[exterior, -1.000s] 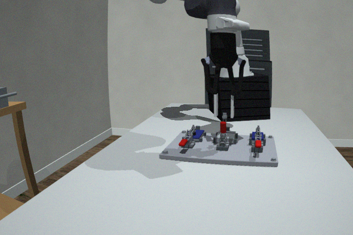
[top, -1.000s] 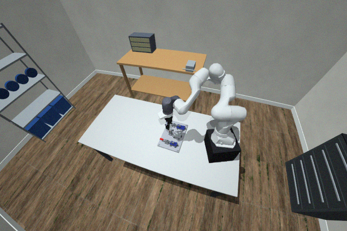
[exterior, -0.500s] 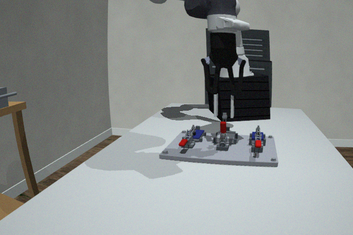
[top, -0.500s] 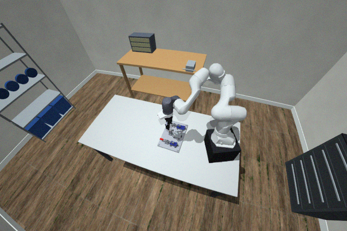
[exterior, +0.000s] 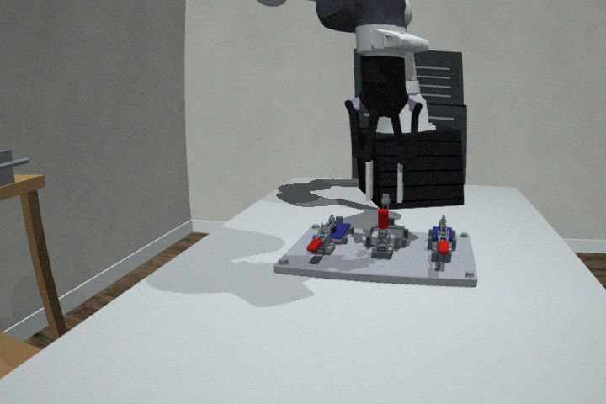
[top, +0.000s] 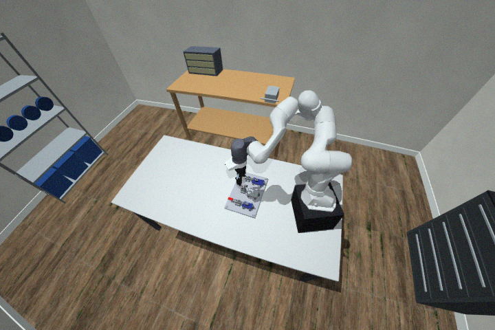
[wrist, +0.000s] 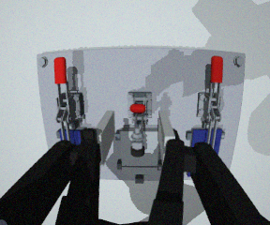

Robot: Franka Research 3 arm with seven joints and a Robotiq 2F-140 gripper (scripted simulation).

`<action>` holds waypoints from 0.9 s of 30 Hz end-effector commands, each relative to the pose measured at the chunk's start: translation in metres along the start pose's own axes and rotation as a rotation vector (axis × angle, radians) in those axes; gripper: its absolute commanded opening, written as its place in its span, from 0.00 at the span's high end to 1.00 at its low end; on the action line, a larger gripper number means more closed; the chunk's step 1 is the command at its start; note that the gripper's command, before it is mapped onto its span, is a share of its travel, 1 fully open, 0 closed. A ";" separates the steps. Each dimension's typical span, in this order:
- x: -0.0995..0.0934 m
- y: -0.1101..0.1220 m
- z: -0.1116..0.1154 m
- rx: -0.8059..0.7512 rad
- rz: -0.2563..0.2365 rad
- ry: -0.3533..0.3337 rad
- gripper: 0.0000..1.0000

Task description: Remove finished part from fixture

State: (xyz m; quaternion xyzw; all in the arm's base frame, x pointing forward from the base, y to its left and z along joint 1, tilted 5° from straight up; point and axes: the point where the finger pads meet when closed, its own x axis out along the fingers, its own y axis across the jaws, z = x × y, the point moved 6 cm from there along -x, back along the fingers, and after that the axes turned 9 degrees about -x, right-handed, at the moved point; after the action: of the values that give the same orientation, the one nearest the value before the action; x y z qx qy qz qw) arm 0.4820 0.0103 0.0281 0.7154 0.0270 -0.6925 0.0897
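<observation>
A grey fixture plate (top: 234, 192) (exterior: 408, 272) (wrist: 129, 66) lies on the white table (top: 178, 174) (exterior: 170, 333) and carries three toggle clamps. The two outer clamps lie down with their red handles (exterior: 314, 244) (exterior: 443, 247) low, each over a blue blank (exterior: 340, 230) (exterior: 437, 229) (wrist: 71, 137) (wrist: 204, 137). The middle clamp's red handle (exterior: 383, 218) (wrist: 138, 108) stands upright over the grey finished part (exterior: 390, 236) (wrist: 137, 156). My gripper (exterior: 385, 194) (wrist: 136, 123) (top: 239, 181) hangs straight above the middle clamp. Its fingers are apart on either side of the handle's tip without touching it.
The robot's black pedestal (top: 316, 217) (exterior: 422, 167) stands at the table's edge behind the fixture. A wooden bench (top: 232, 83) (exterior: 7, 183) is off to one side. A shelf rack (top: 29, 128) and a black cabinet (top: 462, 252) stand away from the table.
</observation>
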 end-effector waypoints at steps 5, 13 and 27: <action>0.000 0.000 0.000 -0.005 0.001 -0.001 0.42; 0.002 0.000 0.000 -0.005 0.001 -0.001 0.42; 0.005 0.000 0.001 -0.005 0.001 -0.001 0.42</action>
State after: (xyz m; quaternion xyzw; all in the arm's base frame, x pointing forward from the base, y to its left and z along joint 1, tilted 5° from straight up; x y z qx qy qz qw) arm 0.4810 0.0094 0.0236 0.7140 0.0273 -0.6936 0.0916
